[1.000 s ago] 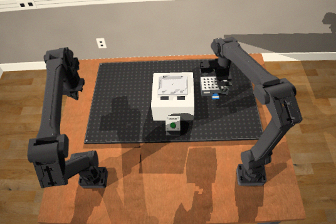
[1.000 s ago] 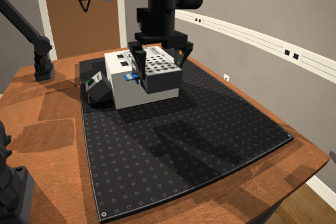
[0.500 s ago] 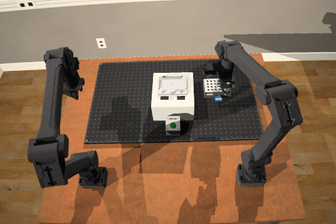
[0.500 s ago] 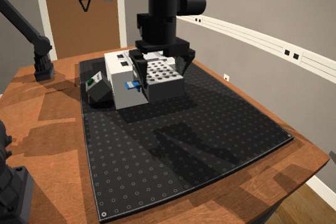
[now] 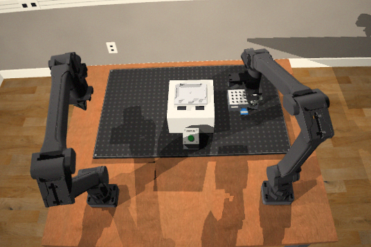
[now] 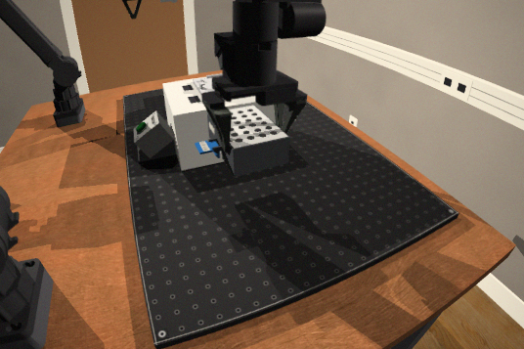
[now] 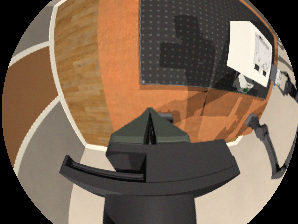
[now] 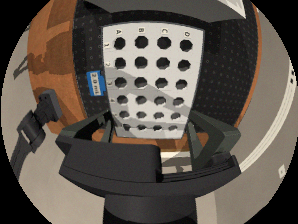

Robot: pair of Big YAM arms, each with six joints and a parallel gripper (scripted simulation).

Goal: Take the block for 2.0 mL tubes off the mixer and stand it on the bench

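- beside the mixer [image 5: 190, 124] [image 6: 188, 127] [image 7: 245, 47] [image 8: 236, 7], on my right arm's side, i see the 24-hole tube block [image 5: 237, 97] [image 6: 259, 152] [image 8: 150, 75], off the plate and low over the perforated board [image 5: 131, 90] [image 6: 220, 249] [image 7: 165, 50] [image 8: 230, 65]; i cannot tell whether it touches down.
- its long axis runs side to side, away from the mixer, row 1 at the mixer end.
- its blue lever [image 5: 244, 111] [image 6: 205, 147] [image 8: 95, 83], on the column-a long side, points toward the arm bases, the way the green-button box [image 5: 191, 142] [image 6: 155, 139] faces; the holes look up.
- my right gripper [image 5: 255, 97] [image 6: 258, 139] [image 8: 150, 111] is clamped across the block's long sides, toward the high-numbered end.
- my left gripper [image 5: 84, 107] [image 6: 134, 16] [image 7: 150, 111] is clenched on nothing, well apart from the mixer.
- the mixer stands upright on the board.
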